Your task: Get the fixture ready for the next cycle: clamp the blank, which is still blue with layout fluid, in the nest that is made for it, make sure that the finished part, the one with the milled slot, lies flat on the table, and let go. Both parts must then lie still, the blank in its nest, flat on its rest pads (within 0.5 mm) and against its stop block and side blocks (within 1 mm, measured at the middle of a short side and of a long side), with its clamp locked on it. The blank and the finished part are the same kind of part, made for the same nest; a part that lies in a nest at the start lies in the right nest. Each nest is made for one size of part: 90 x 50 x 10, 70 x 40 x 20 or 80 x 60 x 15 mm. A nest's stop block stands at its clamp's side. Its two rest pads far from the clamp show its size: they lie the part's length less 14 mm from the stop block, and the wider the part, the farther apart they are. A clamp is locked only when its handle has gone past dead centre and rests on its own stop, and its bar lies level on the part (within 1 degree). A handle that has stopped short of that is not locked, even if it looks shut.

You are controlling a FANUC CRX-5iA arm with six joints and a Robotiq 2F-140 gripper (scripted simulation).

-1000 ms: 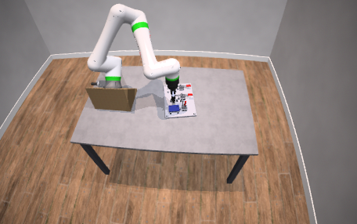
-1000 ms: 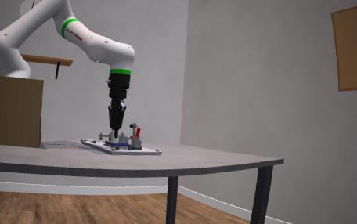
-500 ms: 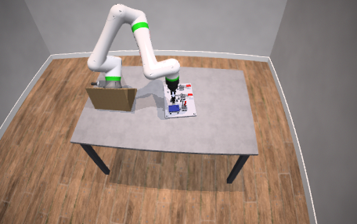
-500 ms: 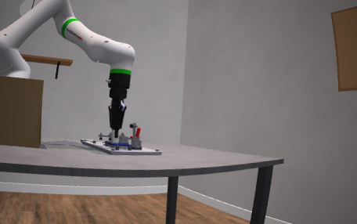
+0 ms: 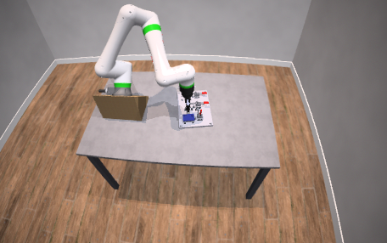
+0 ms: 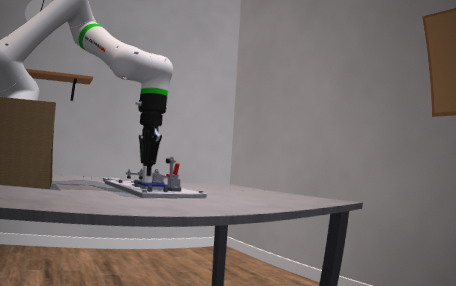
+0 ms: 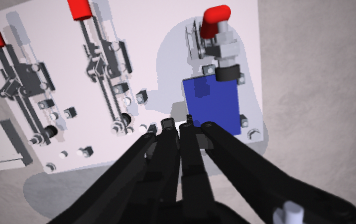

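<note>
The blue blank (image 7: 212, 102) (image 5: 188, 117) (image 6: 150, 184) lies in the rightmost nest of the white fixture plate (image 7: 150, 45) (image 5: 208, 122) (image 6: 190, 194). Its clamp's black pad (image 7: 227, 74) sits over the blank's far end, and the clamp's red handle (image 7: 216, 17) (image 6: 176, 170) stands up. I cannot tell whether it is past dead centre. My gripper (image 7: 181, 111) (image 5: 187, 111) (image 6: 146, 172) is shut on nothing, with its tips low at the blank's near left corner. I cannot make out the slotted finished part in any view.
Two more clamps with red handles (image 7: 80, 9) (image 5: 204, 93) lie along the two empty nests to the left of the blank. A brown cardboard box (image 5: 120, 107) (image 6: 25, 142) stands on the table beside the robot's base, left of the plate.
</note>
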